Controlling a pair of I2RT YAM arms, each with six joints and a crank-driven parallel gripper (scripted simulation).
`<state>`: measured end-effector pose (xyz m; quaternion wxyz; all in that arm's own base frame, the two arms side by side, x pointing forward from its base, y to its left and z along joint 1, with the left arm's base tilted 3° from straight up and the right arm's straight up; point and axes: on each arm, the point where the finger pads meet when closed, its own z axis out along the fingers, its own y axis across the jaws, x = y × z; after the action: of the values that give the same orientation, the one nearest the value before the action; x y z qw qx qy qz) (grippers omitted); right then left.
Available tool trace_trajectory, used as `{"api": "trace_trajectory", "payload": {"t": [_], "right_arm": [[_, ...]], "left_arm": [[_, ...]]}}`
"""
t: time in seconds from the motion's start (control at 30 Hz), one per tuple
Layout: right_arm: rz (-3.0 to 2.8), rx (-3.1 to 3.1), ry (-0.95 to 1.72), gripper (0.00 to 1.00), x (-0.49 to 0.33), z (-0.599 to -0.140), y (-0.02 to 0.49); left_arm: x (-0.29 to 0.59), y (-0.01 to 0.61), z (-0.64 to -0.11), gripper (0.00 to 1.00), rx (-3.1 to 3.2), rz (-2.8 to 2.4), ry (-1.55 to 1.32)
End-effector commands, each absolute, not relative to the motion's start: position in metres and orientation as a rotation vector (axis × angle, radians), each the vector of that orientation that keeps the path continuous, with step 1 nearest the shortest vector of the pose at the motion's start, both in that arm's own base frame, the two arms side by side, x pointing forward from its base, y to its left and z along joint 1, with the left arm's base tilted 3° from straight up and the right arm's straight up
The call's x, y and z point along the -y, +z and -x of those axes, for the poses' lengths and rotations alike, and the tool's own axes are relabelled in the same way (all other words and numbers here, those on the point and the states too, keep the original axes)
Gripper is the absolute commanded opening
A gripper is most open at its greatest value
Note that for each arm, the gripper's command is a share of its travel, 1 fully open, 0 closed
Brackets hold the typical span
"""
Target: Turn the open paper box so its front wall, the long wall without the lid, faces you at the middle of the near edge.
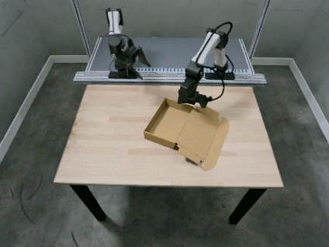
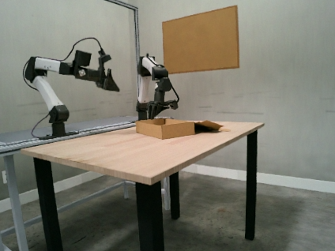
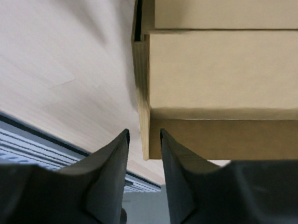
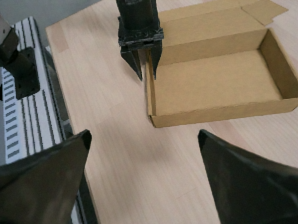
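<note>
in the top view, the open paper box (image 1: 167, 122) (image 2: 175, 130) (image 3: 225, 75) (image 4: 215, 85) sits askew on the table (image 1: 105, 136) (image 2: 99, 154) (image 3: 60, 90) (image 4: 115, 150), its front wall (image 1: 155, 116) (image 3: 225, 140) (image 4: 225, 114) turned mostly to the robot's right and its lid (image 1: 199, 132) (image 2: 209, 126) (image 3: 225, 15) (image 4: 210, 25) to the left; it wants a clockwise turn as seen here. in the exterior view, the left hand (image 1: 193, 102) (image 2: 158, 108) (image 3: 144, 131) (image 4: 148, 79) is low at the box, while the right hand (image 1: 144, 71) (image 2: 111, 84) (image 4: 144, 132) hangs well apart, wide open and empty. in the left wrist view, the left hand is partly open, its tips around the short side wall (image 1: 176, 105) (image 3: 142, 80) (image 4: 150, 95) but not clamped; depth is hard to judge, so perhaps they want a little more reach. in the right wrist view, that straddle looks sound: best close squarely, lightly, then swing the box slowly and flat, letting the lid trail without its flaps catching. a tilted pull could buckle the wall or spring the lock.
</note>
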<state>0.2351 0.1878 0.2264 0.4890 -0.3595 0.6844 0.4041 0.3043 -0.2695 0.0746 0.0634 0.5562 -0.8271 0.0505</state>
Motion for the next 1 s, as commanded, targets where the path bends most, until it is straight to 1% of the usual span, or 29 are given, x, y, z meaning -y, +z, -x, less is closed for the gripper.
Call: {"api": "trace_trajectory", "payload": {"t": [0.0,0.17,0.6,0.73,0.8,0.87,0.9,0.93,0.97], "right_arm": [[0.856,-1.636,0.956,1.0,-0.186,-0.238,0.233],[0.836,-1.655,0.959,1.0,-0.185,-0.239,0.226],[0.832,-1.654,0.948,1.0,-0.184,-0.241,0.228],[0.833,-1.659,0.95,1.0,-0.184,-0.24,0.226],[0.833,-1.659,0.95,1.0,-0.184,-0.24,0.226],[0.833,-1.659,0.951,1.0,-0.184,-0.24,0.226],[0.833,-1.659,0.951,1.0,-0.184,-0.24,0.226],[0.833,-1.659,0.951,1.0,-0.184,-0.24,0.226],[0.833,-1.659,0.951,1.0,-0.184,-0.24,0.226]], "left_arm": [[0.272,0.066,-0.306,0.3,2.5,-1.694,0.153],[0.272,0.058,-0.306,0.3,2.497,-1.696,0.149],[0.273,0.04,-0.306,0.3,2.504,-1.7,0.142],[0.274,0.034,-0.305,0.24,2.504,-1.7,0.141],[0.274,0.034,-0.305,0.24,2.504,-1.7,0.141],[0.274,0.031,-0.305,0.21,2.503,-1.702,0.142],[0.275,0.029,-0.305,0.21,2.503,-1.701,0.14],[0.274,0.027,-0.305,0.14,2.501,-1.7,0.132],[0.274,0.027,-0.305,0.11,2.501,-1.7,0.132]]}}
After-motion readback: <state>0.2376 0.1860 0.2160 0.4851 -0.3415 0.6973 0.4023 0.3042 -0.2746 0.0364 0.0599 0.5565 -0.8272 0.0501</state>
